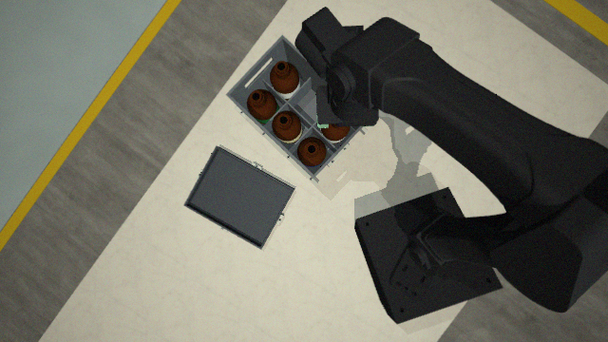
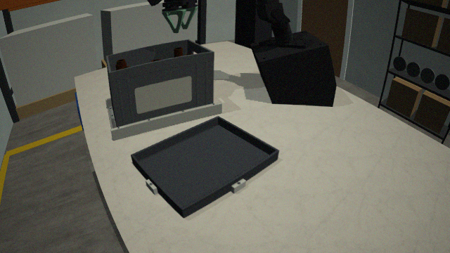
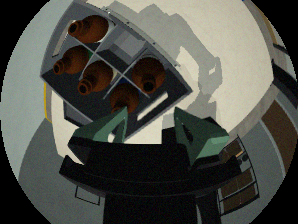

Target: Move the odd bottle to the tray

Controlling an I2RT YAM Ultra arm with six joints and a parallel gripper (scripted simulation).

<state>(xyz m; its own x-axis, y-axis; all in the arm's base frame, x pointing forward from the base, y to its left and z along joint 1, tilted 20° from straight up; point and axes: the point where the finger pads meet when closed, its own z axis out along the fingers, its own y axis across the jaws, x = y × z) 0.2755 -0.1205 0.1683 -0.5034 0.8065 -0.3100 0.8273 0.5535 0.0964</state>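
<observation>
Five brown bottles stand in the grey crate [image 1: 285, 47] [image 2: 121, 91] [image 3: 59, 46]. In the top view they are the back bottle [image 1: 284, 77], three in the left row [image 1: 261, 104] [image 1: 286, 125] [image 1: 312, 151], and one [image 1: 335, 132] half hidden under my wrist. The cell [image 1: 309, 100] between the back bottle and the half-hidden one is empty. I cannot tell the neck thicknesses apart. My gripper [image 2: 178, 29] [image 3: 150, 110] has green fingers, is open and empty, and hangs above the crate's far side, clear of the bottle tops. The dark tray [image 1: 239, 197] [image 2: 204, 158] lies empty in front of the crate.
The arm's black base block [image 1: 418, 256] [image 2: 295, 70] stands on the table to the right of the crate. The arm reaches over the crate's right side. A shelf rack [image 2: 422, 70] stands off the table at the far right.
</observation>
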